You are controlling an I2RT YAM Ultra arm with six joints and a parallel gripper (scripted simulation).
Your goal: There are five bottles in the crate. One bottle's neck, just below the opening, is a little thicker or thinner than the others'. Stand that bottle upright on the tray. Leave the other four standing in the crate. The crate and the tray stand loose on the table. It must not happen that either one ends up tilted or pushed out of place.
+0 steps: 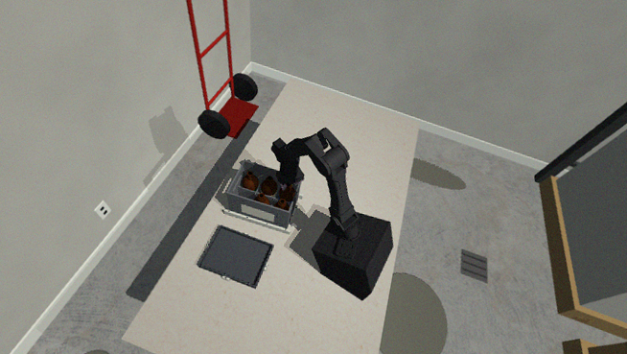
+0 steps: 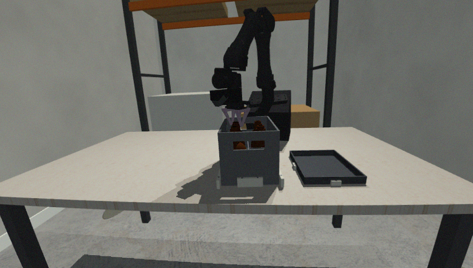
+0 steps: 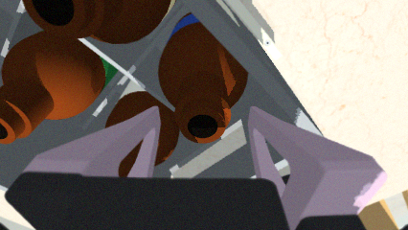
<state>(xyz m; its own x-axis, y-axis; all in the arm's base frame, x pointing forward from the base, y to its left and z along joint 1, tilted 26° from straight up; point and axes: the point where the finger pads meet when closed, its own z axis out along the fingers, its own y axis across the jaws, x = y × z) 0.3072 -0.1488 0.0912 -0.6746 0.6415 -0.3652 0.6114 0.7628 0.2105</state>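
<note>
Five brown glass bottles (image 3: 201, 79) stand in the grey divided crate (image 2: 247, 159), partly hidden by its walls; which differs is unclear. Lilac-fingered gripper (image 3: 203, 139) hangs open above one neck.

Plain grey walls (image 1: 63, 73) meet in a corner, edged by a white skirting board (image 1: 124, 223) along a mottled grey concrete floor (image 1: 481, 331). In that corner a red hand truck (image 1: 200, 47) with black wheels leans on the wall, just beside the far end of the pale tabletop (image 2: 116, 166), which stands on dark legs. A white socket plate (image 1: 102, 209) sits low on the wall beside the tabletop. Beyond the tabletop rises a shelf rack (image 2: 133, 66) with dark posts and orange beams, with a cardboard box (image 2: 305, 116) at its foot.
</note>
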